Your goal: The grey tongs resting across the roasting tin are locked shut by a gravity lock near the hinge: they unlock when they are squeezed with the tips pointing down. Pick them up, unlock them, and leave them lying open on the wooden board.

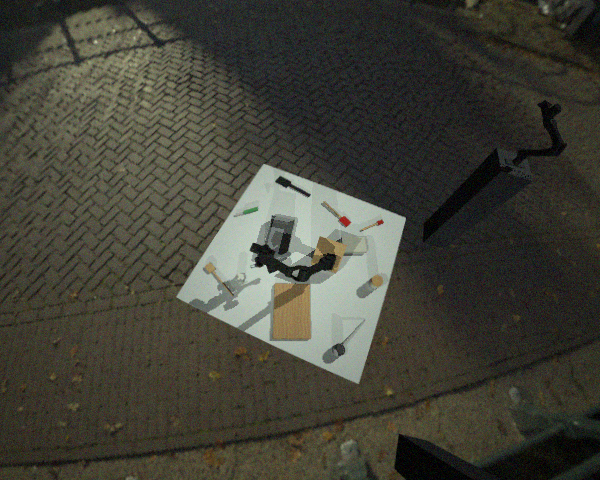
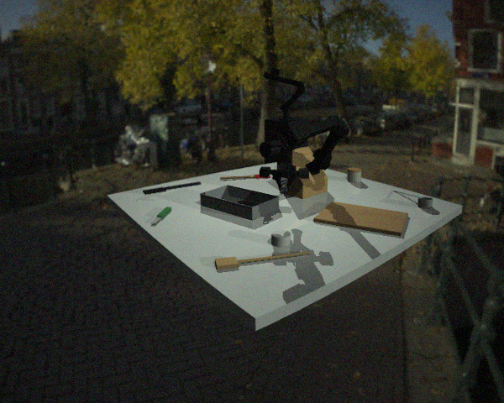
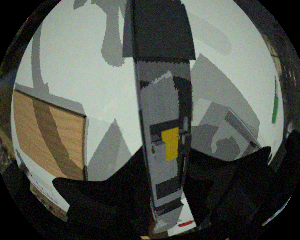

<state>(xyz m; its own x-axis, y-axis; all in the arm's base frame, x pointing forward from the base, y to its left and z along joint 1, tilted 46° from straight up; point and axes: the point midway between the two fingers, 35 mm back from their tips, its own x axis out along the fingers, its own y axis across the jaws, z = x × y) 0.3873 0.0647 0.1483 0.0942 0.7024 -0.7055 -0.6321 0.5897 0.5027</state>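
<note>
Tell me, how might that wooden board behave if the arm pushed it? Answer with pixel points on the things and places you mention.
The wooden board (image 1: 291, 315) (image 2: 364, 217) (image 3: 52, 135) would probably stay stiff, being a thick, flat slab. Lying on its broad face, it would likely slide rather than tip or roll.

One wooden board (image 1: 291, 312) (image 2: 360, 218) (image 3: 50, 135), one roasting tin (image 1: 285, 242) (image 2: 226, 206) (image 3: 242, 127), two red-headed tools (image 1: 344, 221) (image 2: 262, 176) (image 3: 185, 224), one green-handled tool (image 1: 250, 210) (image 2: 164, 212) (image 3: 275, 110)
</note>
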